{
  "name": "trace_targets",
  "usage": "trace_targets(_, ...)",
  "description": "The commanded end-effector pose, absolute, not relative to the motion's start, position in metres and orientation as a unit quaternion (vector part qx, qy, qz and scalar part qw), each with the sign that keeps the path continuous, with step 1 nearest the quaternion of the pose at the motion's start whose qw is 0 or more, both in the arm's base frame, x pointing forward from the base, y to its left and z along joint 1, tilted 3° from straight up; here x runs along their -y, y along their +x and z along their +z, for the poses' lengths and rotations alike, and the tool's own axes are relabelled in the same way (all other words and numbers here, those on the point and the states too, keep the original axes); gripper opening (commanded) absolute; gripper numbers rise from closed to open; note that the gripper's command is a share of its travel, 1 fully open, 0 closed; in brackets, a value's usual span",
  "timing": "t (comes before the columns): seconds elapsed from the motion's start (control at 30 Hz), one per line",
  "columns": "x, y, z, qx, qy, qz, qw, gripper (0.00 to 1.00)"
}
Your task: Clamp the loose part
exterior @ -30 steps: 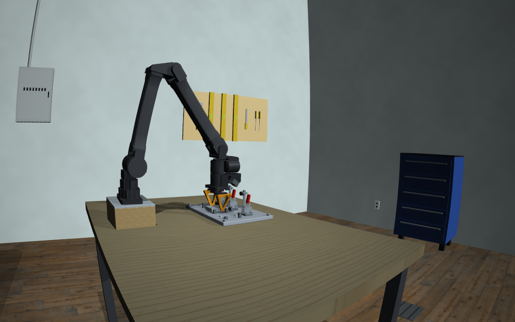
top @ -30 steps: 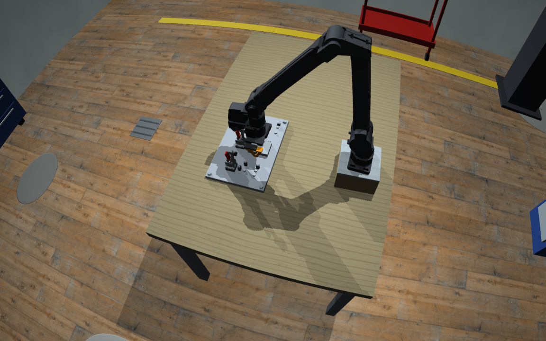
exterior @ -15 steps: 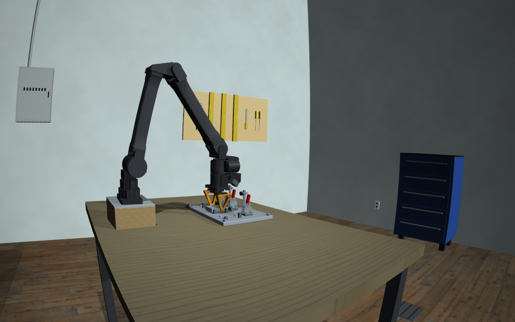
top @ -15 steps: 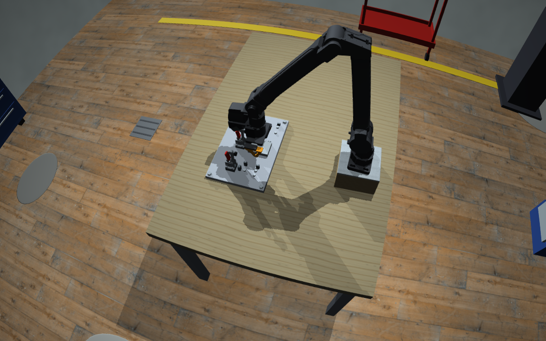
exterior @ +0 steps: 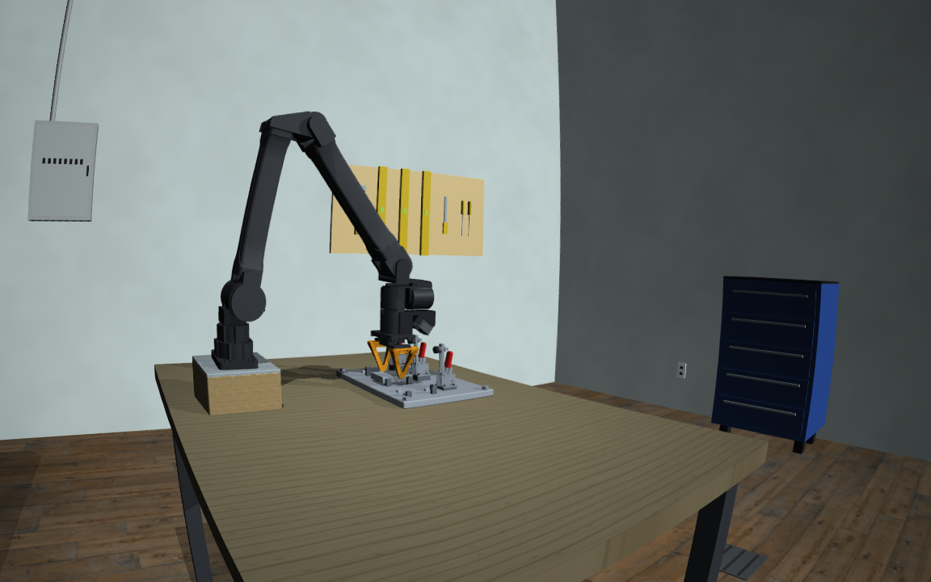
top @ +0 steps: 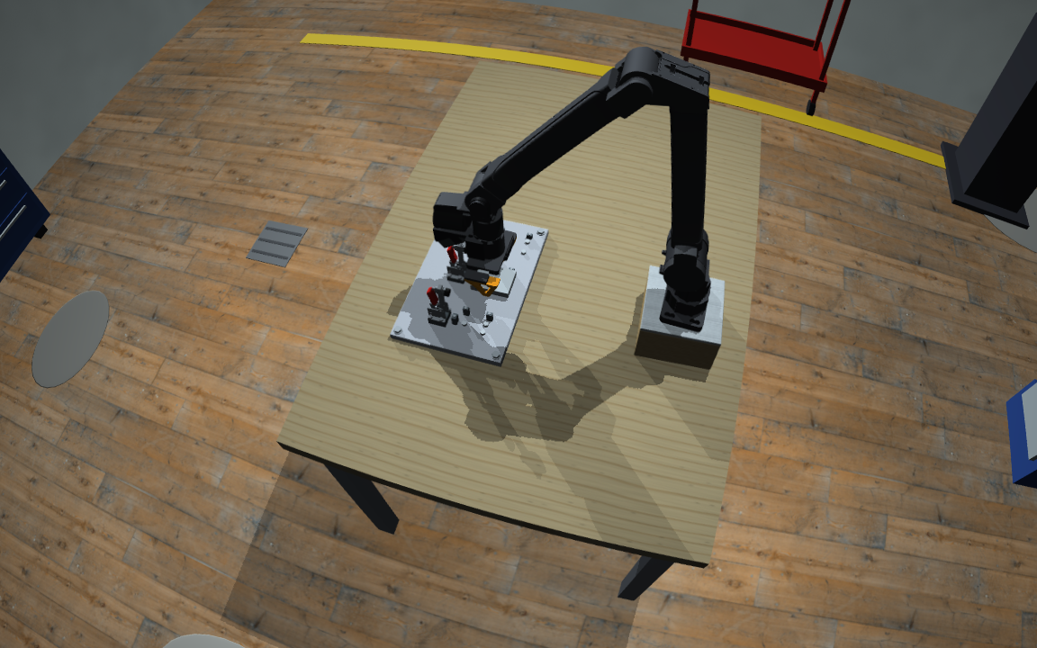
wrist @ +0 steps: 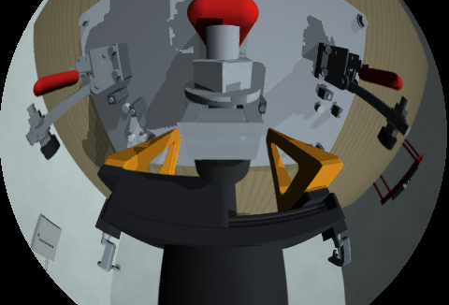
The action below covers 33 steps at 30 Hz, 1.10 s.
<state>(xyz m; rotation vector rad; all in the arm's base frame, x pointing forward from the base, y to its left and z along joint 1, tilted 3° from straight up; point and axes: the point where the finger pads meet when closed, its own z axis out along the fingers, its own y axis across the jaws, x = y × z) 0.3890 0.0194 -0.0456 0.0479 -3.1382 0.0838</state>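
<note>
Part (wrist: 219, 142) — between the wide-open pincer's (wrist: 221, 158) fingers, unheld.

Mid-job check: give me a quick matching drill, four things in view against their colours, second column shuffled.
Things:
1. gripper fingers
2. clamp handle
3. fixture plate
4. drawer cabinet

Colours:
A. grey
B. dark blue
C. orange
D. red

Pairs: 1-C, 2-D, 3-A, 4-B
</note>
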Motion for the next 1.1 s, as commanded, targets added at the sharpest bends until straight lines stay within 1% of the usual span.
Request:
trace_targets(0.0, -0.023, 0.414, -0.018, 0.999, 0.024, 0.026, -0.029, 0.92)
trace_targets(0.5, -0.027, 0.413, 0.026, 0.999, 0.018, 0.026, -0.032, 0.92)
trace_targets(0.53, -0.025, 0.385, 0.000, 0.999, 0.019, 0.029, 0.009, 0.92)
trace_targets(0.7, -0.028, 0.408, 0.021, 0.999, 0.018, 0.026, -0.026, 0.92)
trace_targets(1.07, -0.028, 0.408, 0.021, 0.999, 0.018, 0.026, -0.026, 0.92)
